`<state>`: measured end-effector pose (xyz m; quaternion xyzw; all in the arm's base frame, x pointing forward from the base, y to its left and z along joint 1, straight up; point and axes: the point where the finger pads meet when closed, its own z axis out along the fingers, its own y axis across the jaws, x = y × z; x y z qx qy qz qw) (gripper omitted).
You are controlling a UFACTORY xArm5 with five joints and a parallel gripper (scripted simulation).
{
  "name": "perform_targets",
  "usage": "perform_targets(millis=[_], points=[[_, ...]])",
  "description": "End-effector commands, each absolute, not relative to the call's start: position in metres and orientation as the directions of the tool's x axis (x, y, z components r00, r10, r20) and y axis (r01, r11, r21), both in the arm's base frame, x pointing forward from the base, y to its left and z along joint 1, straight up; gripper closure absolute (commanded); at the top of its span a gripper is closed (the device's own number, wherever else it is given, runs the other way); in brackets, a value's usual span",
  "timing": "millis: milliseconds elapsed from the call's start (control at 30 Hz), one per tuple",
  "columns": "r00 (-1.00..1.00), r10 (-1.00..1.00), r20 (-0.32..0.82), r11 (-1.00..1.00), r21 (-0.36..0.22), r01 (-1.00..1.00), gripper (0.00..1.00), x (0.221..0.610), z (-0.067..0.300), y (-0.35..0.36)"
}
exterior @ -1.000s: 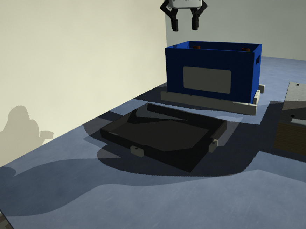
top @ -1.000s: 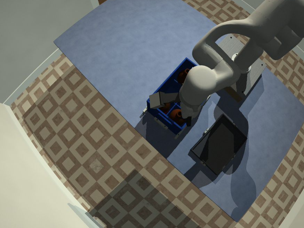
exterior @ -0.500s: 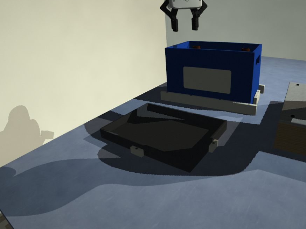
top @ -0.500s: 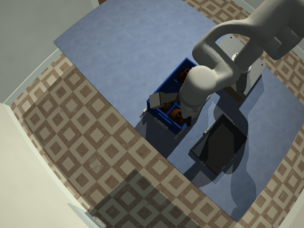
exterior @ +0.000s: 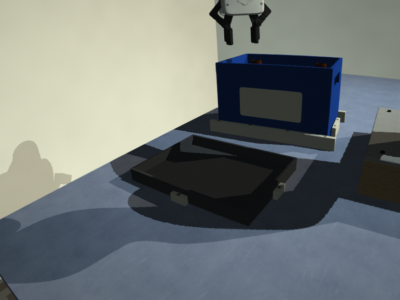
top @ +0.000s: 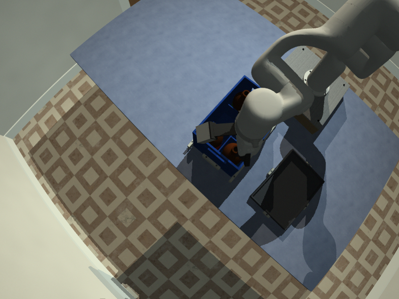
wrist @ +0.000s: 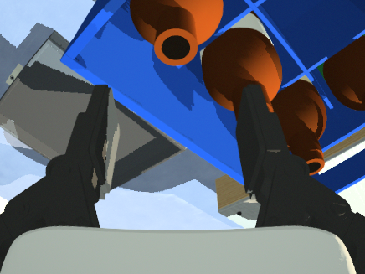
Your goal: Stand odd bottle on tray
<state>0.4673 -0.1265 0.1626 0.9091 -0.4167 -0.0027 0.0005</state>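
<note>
My gripper [exterior: 241, 42] [wrist: 177, 107] is open and empty, above the rim of the blue crate [top: 229, 170] [exterior: 230, 92] [wrist: 159, 111] on the tray side. In the wrist view its right finger covers the neck of an orange-brown bottle [wrist: 240, 64]. Another bottle [wrist: 203, 6] [top: 230, 150] stands in the crate's corner, its mouth facing the camera. More bottles [wrist: 301, 111] [wrist: 352, 73] show at right in the wrist view. A bottle [top: 239, 101] shows at the crate's far end. Neck differences are too small to tell. The black tray [top: 289, 189] [exterior: 213, 176] [wrist: 42, 106] lies level and holds nothing.
Pale blocks [top: 211, 161] [exterior: 267, 135] border the crate, and small blocks [exterior: 179, 198] [exterior: 278, 191] border the tray. The crate's high walls and thin dividers [wrist: 278, 45] surround the bottles. The robot's base plate [top: 328, 107] is behind the crate and tray.
</note>
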Motion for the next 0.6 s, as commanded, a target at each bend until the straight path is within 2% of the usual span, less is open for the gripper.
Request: perform_targets(millis=[0,567], points=[[0.653,-0.758,-0.001,-0.653,0.001,-0.758,0.35,0.468,0.161,-0.127],[0.653,-0.758,-0.001,-0.653,0.001,-0.758,0.35,0.469,0.141,-0.127]])
